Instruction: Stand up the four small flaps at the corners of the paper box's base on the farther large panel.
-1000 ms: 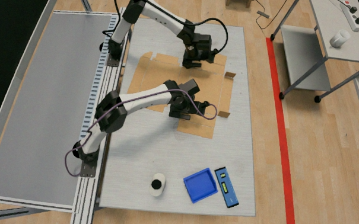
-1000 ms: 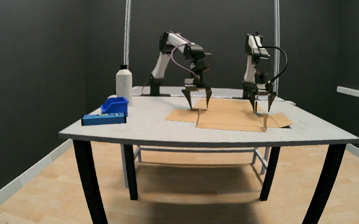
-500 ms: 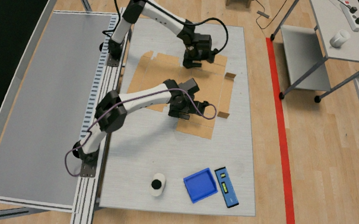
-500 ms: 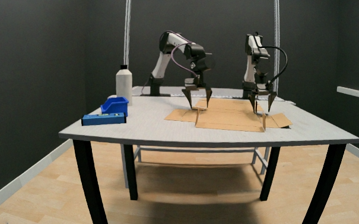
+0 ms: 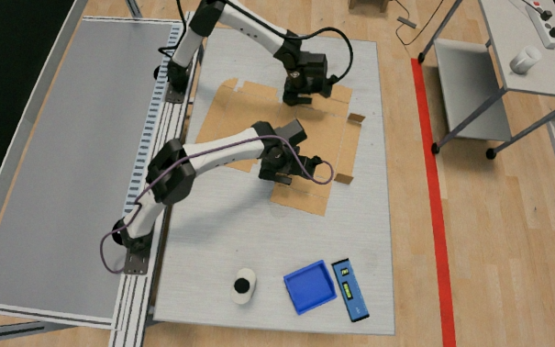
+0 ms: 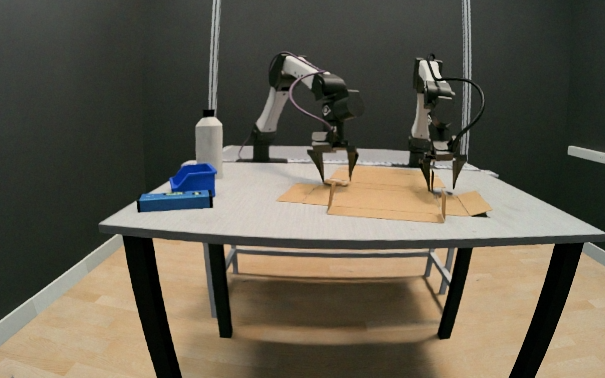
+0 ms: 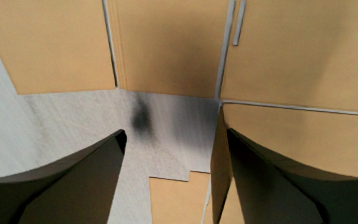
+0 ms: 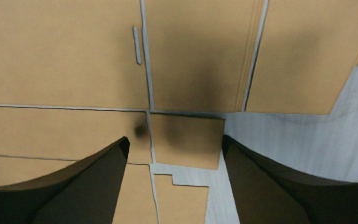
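The base [image 5: 324,138] [image 6: 388,199] lies flat. Its far flaps stand roughly upright: one [image 5: 356,117] [image 6: 443,206] on the left arm's side, one [image 5: 344,178] [image 6: 332,199] on the right arm's side. My left gripper [image 6: 442,189] [image 7: 176,132] is open around the near flap [image 7: 221,165] on its side, which stands steeply against one finger. My right gripper [image 6: 337,180] [image 8: 175,138] is open above the other near flap [image 8: 187,142], which lies low, nearly flat. Neither gripper grips a flap. In the top view the arms hide both near flaps.
The rest of the box [image 5: 239,117] lies flat toward the robot. Side panels [image 5: 305,196] [image 6: 475,202] spread out at both sides of the base. A white bottle [image 5: 244,296] [image 6: 209,145], a blue tray [image 5: 310,286] [image 6: 193,180] and a blue level [image 5: 350,290] [image 6: 176,201] stand apart on the right arm's side.
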Controlling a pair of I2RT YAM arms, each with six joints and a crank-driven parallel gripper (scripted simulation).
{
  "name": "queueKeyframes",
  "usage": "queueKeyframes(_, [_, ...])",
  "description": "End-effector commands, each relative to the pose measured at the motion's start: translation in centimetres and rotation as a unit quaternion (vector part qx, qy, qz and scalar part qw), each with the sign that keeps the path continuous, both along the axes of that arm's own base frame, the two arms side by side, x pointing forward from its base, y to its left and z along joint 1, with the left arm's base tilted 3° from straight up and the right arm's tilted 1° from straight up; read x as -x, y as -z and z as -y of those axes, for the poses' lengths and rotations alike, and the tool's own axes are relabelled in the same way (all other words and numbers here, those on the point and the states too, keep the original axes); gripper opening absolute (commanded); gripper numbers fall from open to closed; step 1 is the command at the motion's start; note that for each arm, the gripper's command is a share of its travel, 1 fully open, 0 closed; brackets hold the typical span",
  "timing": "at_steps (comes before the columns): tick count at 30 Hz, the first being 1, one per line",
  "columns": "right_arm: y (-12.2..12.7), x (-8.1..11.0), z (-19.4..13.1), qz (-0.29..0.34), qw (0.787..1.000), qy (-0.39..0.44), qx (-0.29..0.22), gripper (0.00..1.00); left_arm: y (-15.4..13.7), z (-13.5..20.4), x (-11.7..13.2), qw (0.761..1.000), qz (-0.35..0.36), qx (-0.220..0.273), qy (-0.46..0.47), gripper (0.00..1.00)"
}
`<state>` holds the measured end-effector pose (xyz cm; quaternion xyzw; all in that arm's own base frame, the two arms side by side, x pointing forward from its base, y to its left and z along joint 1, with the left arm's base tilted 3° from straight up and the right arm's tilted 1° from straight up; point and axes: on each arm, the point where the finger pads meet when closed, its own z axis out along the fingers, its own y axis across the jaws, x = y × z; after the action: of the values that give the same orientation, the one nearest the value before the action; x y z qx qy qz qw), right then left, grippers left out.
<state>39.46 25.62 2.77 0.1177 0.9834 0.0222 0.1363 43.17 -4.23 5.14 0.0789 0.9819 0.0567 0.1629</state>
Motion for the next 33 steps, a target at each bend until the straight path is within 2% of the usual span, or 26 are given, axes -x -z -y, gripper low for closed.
queueKeyframes(1, [-1.0,-0.1,-1.6,0.010,1.000,0.000,-0.016,0.81,1.7,0.2,1.0,1.000,-0.026,-0.009,0.001,0.81])
queueKeyframes(13, [-0.5,-0.2,-2.0,0.006,1.000,0.001,-0.015,0.81,1.7,0.2,1.0,1.000,-0.026,-0.008,0.002,0.81])
queueKeyframes(29, [-1.2,0.2,-2.1,-0.003,1.000,0.002,-0.008,0.81,1.7,0.2,1.0,1.000,-0.027,-0.008,0.002,0.81])
queueKeyframes(30, [-1.4,-0.3,-2.5,0.007,1.000,0.002,-0.016,0.81,1.7,0.2,1.0,1.000,-0.027,-0.008,0.002,0.81])
queueKeyframes(33, [-1.5,0.2,-2.4,-0.003,1.000,0.002,-0.008,0.81,1.7,0.2,1.0,1.000,-0.027,-0.008,0.002,0.81])
